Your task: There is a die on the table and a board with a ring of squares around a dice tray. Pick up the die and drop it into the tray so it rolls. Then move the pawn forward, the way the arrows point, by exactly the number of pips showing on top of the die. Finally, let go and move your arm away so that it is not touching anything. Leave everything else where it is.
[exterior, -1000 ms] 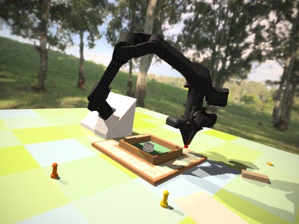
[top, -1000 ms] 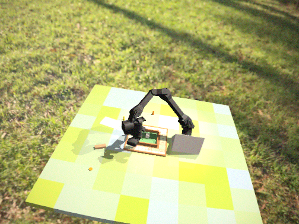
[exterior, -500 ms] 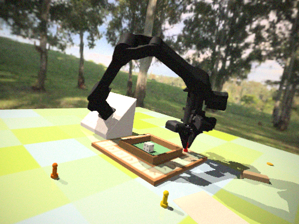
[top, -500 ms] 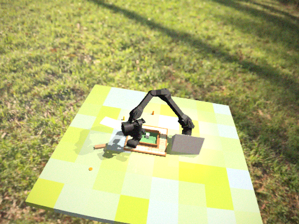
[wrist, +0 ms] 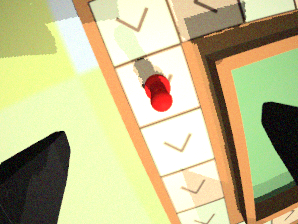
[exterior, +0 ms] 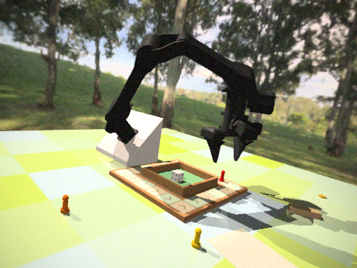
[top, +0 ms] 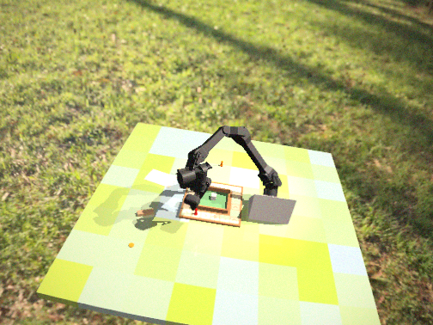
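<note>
The red pawn [top: 196, 211] [exterior: 222, 176] [wrist: 159, 92] stands upright on an arrow square of the board [top: 210, 222] [exterior: 152, 193] [wrist: 180, 145], beside the dice tray. My gripper [exterior: 225, 161] [wrist: 167, 127] is open and empty above the pawn, its fingers wide apart on either side and not touching it. The white die [top: 213, 196] [exterior: 177, 176] rests on the green floor of the tray [exterior: 184, 191] [wrist: 231, 125]. The pips on its top are too small to read. The die is outside the wrist view.
A large grey-white wedge [top: 271, 210] [exterior: 146, 142] stands beside the board near the arm's base. An orange pawn [top: 222, 163] [exterior: 65, 205], a yellow pawn [exterior: 197, 239], a wooden block [top: 145, 212] [exterior: 305, 212], an orange disc [top: 131, 245] [exterior: 322, 196] and a pale sheet [top: 159, 177] [exterior: 248, 248] lie around.
</note>
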